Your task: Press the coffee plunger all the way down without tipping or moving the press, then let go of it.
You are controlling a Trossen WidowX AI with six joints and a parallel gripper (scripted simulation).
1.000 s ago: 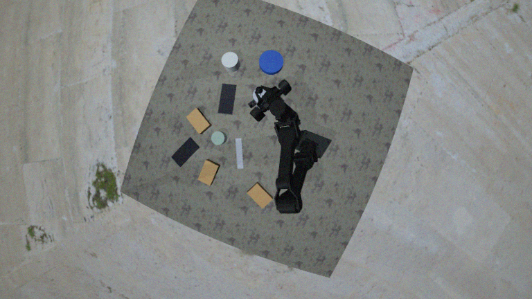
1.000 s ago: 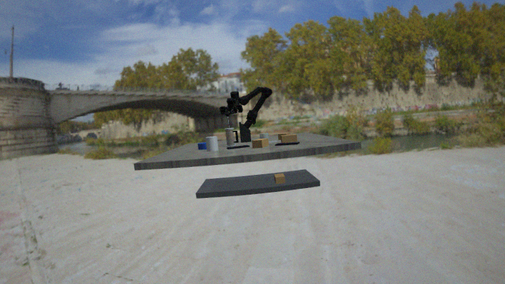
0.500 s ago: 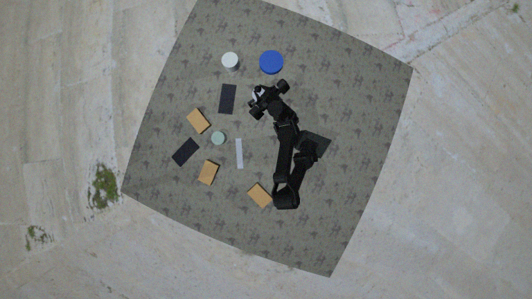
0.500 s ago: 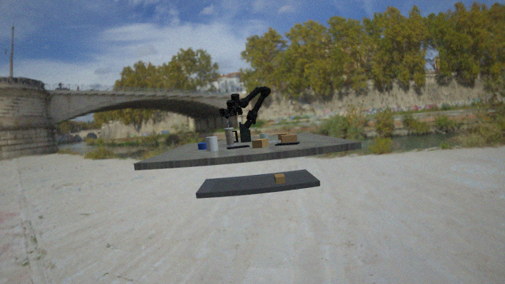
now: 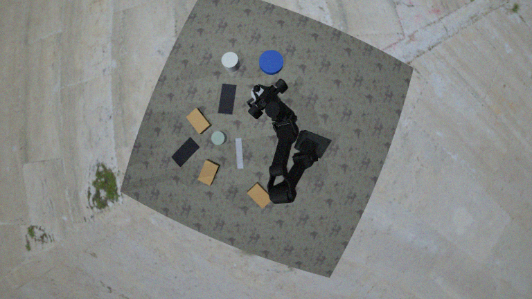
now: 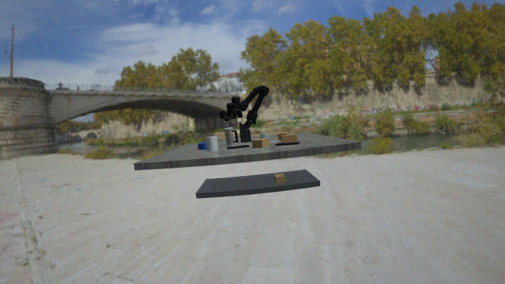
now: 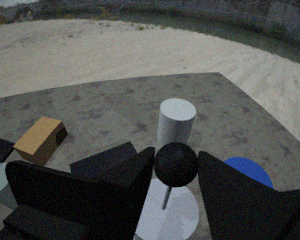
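The coffee press (image 6: pixel 228 139) stands upright on the table, its black handle (image 6: pixel 236 136) on the right side in the exterior view. Its pale round lid (image 5: pixel 256 92) (image 7: pixel 182 217) shows beneath the gripper. The black ball knob (image 7: pixel 176 165) of the plunger sits above the lid, and a length of thin rod (image 7: pixel 166 198) (image 6: pixel 227 124) shows between knob and lid. My gripper (image 7: pixel 176 155) (image 6: pixel 227 118) is shut on the knob, one finger on each side. The lower press body is hidden in the wrist view.
A white cylinder (image 5: pixel 229 59) (image 6: pixel 212 143) (image 7: pixel 177 120) and a blue disc (image 5: pixel 271 61) (image 7: pixel 249 172) stand near the press. A dark flat slab (image 5: pixel 226 98) lies beside it. Farther off are tan blocks (image 5: pixel 198 120) (image 7: pixel 41 140), another dark slab (image 5: pixel 185 151), a pale green cylinder (image 5: pixel 217 138) and a pale strip (image 5: pixel 239 153).
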